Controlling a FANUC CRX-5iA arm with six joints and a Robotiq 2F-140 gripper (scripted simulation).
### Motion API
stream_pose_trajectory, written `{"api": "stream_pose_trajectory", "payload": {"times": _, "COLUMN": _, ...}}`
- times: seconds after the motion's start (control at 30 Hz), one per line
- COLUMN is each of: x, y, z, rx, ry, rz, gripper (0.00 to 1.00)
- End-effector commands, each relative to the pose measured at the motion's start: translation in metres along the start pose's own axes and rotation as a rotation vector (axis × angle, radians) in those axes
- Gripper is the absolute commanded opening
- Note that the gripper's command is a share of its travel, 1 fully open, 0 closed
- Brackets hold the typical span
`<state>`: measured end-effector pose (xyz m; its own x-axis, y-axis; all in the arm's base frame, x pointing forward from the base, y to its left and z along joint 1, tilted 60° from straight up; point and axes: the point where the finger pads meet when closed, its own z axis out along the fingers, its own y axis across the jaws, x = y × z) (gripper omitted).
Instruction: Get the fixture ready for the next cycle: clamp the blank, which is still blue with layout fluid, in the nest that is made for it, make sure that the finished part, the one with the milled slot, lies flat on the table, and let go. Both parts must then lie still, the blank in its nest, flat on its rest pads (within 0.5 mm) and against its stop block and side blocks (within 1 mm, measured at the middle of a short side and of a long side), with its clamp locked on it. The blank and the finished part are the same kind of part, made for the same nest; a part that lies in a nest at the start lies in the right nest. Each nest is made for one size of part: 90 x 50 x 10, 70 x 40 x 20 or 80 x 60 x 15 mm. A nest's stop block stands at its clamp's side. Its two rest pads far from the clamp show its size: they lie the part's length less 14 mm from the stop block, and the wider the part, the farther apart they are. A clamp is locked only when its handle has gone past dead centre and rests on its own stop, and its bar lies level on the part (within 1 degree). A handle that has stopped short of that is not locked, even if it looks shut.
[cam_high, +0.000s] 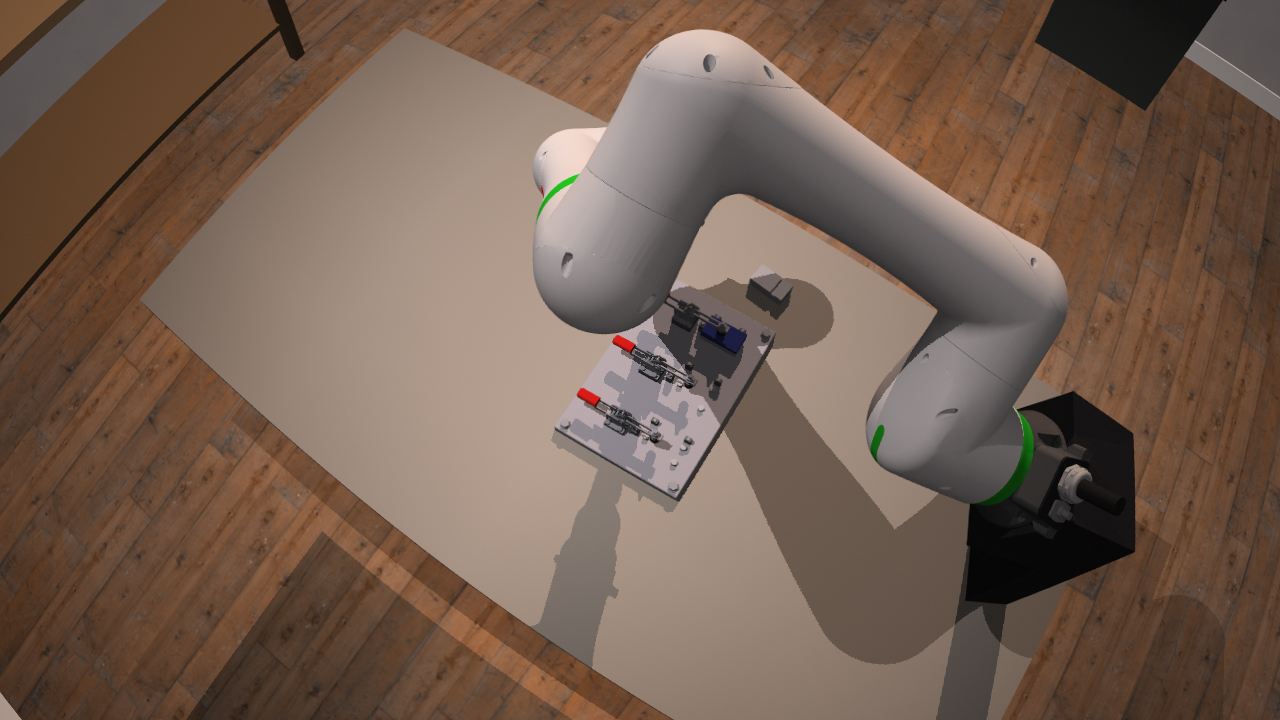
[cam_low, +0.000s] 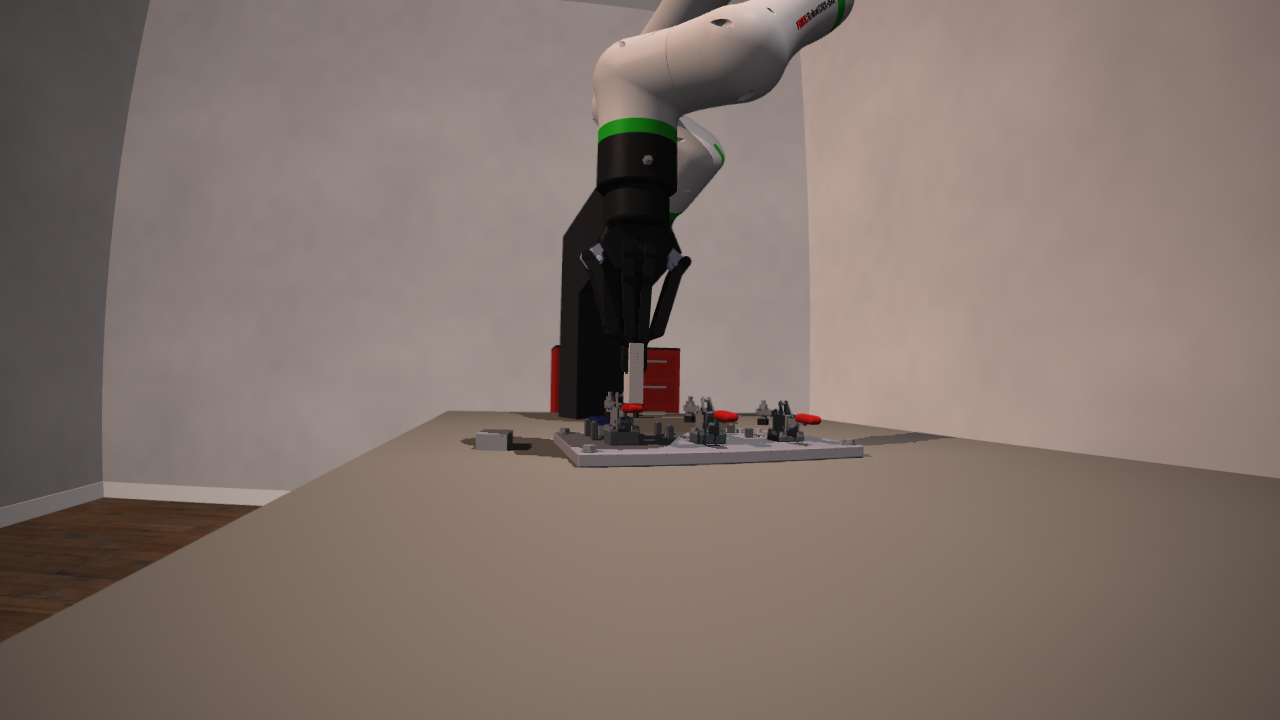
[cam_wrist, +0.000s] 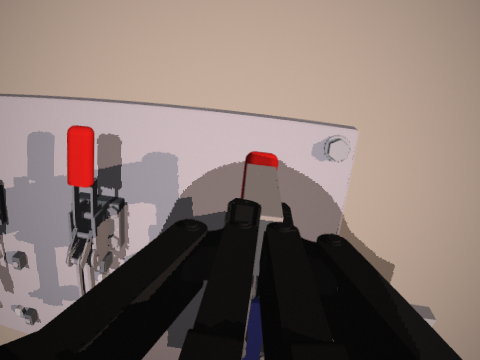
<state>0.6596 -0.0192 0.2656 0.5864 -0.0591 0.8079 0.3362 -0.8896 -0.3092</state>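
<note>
The blue blank (cam_high: 723, 336) lies in the nest at the far end of the grey fixture plate (cam_high: 666, 394), with its clamp's bar over it. A strip of the blank shows between my fingers in the wrist view (cam_wrist: 252, 340). My gripper (cam_low: 633, 376) is shut with nothing in it and points straight down. Its light pads stand just above the red handle (cam_low: 631, 408) of that clamp. In the wrist view the handle tip (cam_wrist: 262, 159) shows just beyond my fingertips (cam_wrist: 262, 194). I cannot tell whether they touch. The grey finished part (cam_high: 769, 291) with its slot lies flat on the table beside the plate.
Two more clamps with red handles (cam_high: 623, 342) (cam_high: 588, 396) stand on the plate over empty nests. One of them shows at the left of the wrist view (cam_wrist: 80, 155). The arm's black pedestal (cam_high: 1047, 501) stands at the table's corner.
</note>
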Motion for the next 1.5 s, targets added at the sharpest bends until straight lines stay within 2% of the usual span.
{"api": "stream_pose_trajectory", "payload": {"times": 0.0, "x": -0.0001, "y": 0.0002, "z": -0.0001, "rx": 0.0, "ry": 0.0, "rz": 0.0, "gripper": 0.0}}
{"api": "stream_pose_trajectory", "payload": {"times": 1.47, "x": -0.0001, "y": 0.0002, "z": 0.0031, "rx": 0.0, "ry": 0.0, "rz": 0.0, "gripper": 0.0}}
